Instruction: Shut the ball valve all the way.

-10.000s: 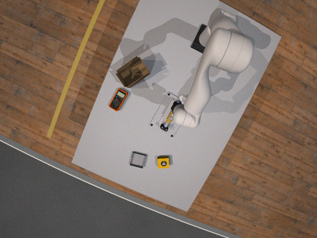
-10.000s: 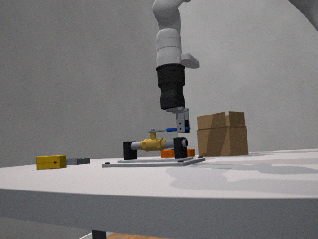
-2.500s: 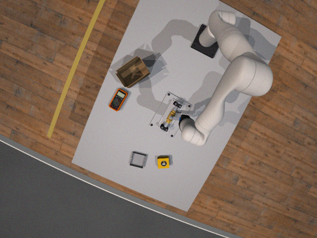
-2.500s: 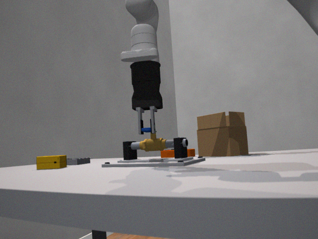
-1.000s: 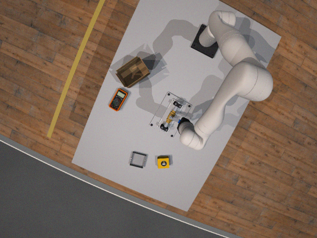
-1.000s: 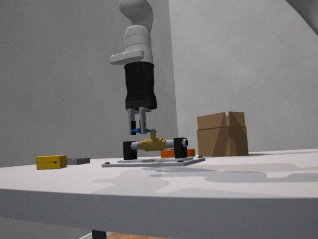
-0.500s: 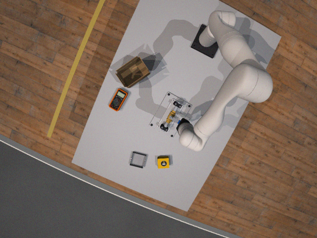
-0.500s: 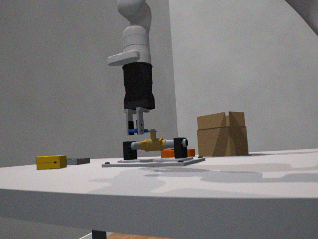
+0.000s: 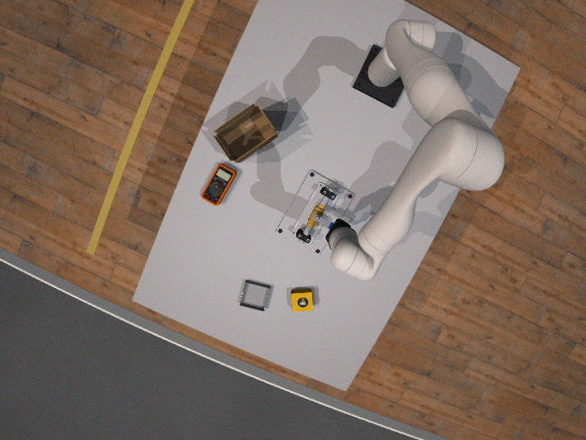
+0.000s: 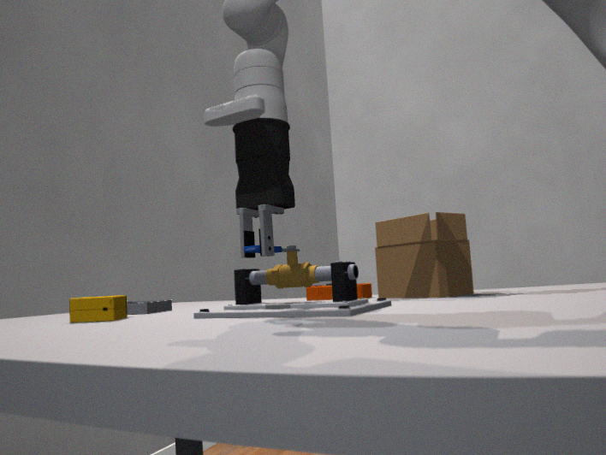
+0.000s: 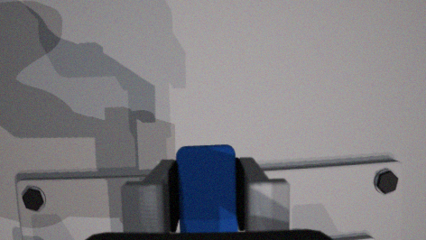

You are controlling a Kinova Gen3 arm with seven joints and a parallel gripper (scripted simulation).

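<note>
The grey table [image 9: 199, 246] carries a valve plate [image 9: 295, 201], cardboard box [image 9: 245, 132], multimeter [image 9: 218, 184], yellow box [image 9: 301, 299], grey tray [image 9: 255, 294] and arm base [image 9: 363, 83].

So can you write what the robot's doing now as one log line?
pincer: shut on blue valve handle | brass ball valve: clamped on clear plate | handle: lying along the pipe
</note>
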